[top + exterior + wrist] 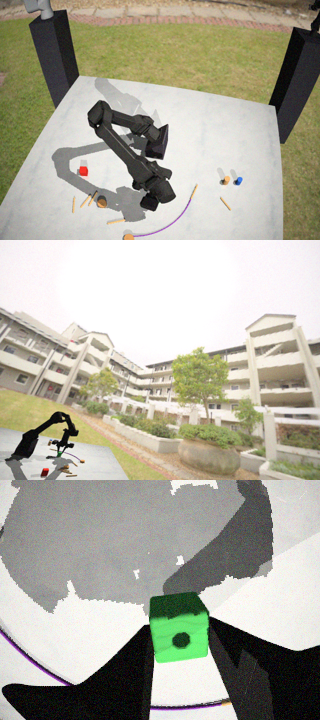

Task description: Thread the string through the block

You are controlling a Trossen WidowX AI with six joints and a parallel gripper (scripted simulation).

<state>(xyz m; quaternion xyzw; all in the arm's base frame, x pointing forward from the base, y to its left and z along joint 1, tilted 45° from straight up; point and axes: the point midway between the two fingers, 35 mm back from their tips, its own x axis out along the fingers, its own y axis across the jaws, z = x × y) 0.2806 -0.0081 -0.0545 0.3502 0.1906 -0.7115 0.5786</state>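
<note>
The green block (pixel 59 454) (pixel 167 651) has a dark round hole in the face seen in the wrist view. My gripper (pixel 59 452) (pixel 178 627) is shut on this block, one finger against each side. The block is hidden behind the gripper in the top view; it looks at or close to table height in the exterior view. The wooden stick (pixel 194 191) on the string's end lies on the table, right of the gripper. The purple string (pixel 168 227) (pixel 175 708) curves from it to the round wooden button (pixel 128 236) (pixel 82 461) at the near edge.
A red block (pixel 83 171) (pixel 44 471) stands left. A round wooden piece (pixel 101 203) and several loose sticks lie near left, one stick (pixel 116 221) closer to the button. An orange cylinder (pixel 226 180), a blue cylinder (pixel 239 180) and another loose stick (pixel 225 203) are right.
</note>
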